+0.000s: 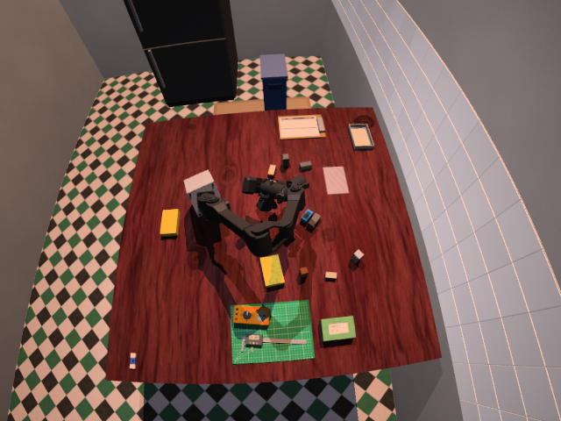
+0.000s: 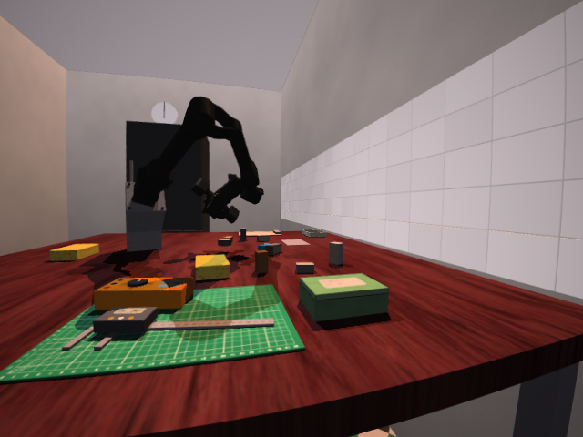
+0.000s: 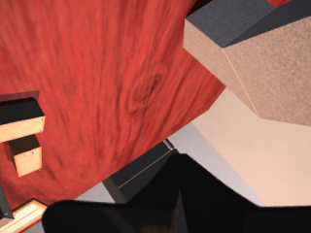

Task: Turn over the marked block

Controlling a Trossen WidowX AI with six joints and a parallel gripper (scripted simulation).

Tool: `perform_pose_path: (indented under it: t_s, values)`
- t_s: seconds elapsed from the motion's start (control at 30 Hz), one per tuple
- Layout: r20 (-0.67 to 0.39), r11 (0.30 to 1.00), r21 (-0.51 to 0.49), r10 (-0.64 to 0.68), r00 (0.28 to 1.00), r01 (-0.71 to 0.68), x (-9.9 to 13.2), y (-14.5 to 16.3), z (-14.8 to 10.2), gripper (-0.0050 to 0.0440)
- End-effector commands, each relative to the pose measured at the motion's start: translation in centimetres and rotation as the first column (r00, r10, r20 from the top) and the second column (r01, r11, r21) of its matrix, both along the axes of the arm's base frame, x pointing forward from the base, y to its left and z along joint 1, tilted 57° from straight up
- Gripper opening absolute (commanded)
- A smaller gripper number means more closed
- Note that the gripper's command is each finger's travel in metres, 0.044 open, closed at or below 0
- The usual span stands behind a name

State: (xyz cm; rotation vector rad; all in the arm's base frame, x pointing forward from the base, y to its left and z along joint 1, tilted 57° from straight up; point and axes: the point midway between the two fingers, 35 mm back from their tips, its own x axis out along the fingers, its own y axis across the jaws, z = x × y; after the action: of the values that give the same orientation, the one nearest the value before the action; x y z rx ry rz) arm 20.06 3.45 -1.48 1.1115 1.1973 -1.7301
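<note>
Starting at the green cutting mat (image 2: 198, 339) at the near table edge: orange meter (image 2: 141, 291) and caliper (image 2: 127, 320) lie on it, and a green box (image 2: 343, 296) is just to its right. Just beyond the mat is a yellow sponge (image 1: 272, 270). A brown block (image 1: 303, 272), a tan block (image 1: 330, 275) and a white-and-black block (image 1: 357, 256) are scattered beyond the mat and to its right.

Further from the mat, the arm (image 1: 253, 231) folds over mid-table from its grey pedestal (image 1: 202, 190). A blue block (image 1: 307, 216) and a brownish one (image 1: 314, 220) touch beside its elbow. The gripper (image 1: 246, 184) hangs above the table. Its fingers are pressed together on nothing, and the wrist view shows them as one dark mass (image 3: 180, 209).

I take the marked block (image 1: 285, 159) to be the upright one with the dark top face, though I can't be sure. It stands well beyond the mat, past the gripper. A tan block (image 1: 272, 170) and a grey block (image 1: 305, 166) are on either side of it, each apart from it. The gripper isn't touching it.

Farthest from the mat are a clipboard (image 1: 301, 126) and a tray (image 1: 361, 136).
</note>
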Motion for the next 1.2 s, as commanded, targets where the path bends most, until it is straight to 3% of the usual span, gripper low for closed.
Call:
perform_pose_path:
  t_s: [0.0, 0.53, 0.57, 0.83, 1.17]
  values:
    - [0.011, 1.0, 0.002, 0.001, 1.0, -0.001, 0.2, 0.1, 0.2, 0.0]
    - [0.011, 1.0, 0.002, 0.001, 1.0, -0.001, 0.2, 0.1, 0.2, 0.0]
    - [0.011, 1.0, 0.002, 0.001, 1.0, -0.001, 0.2, 0.1, 0.2, 0.044]
    - [-0.01, 0.999, -0.005, 0.046, 0.999, -0.046, 0.5, -0.1, 0.3, 0.044]
    - [-0.108, 0.968, -0.015, 0.249, 0.962, -0.252, 2.1, -0.7, 1.1, 0.044]
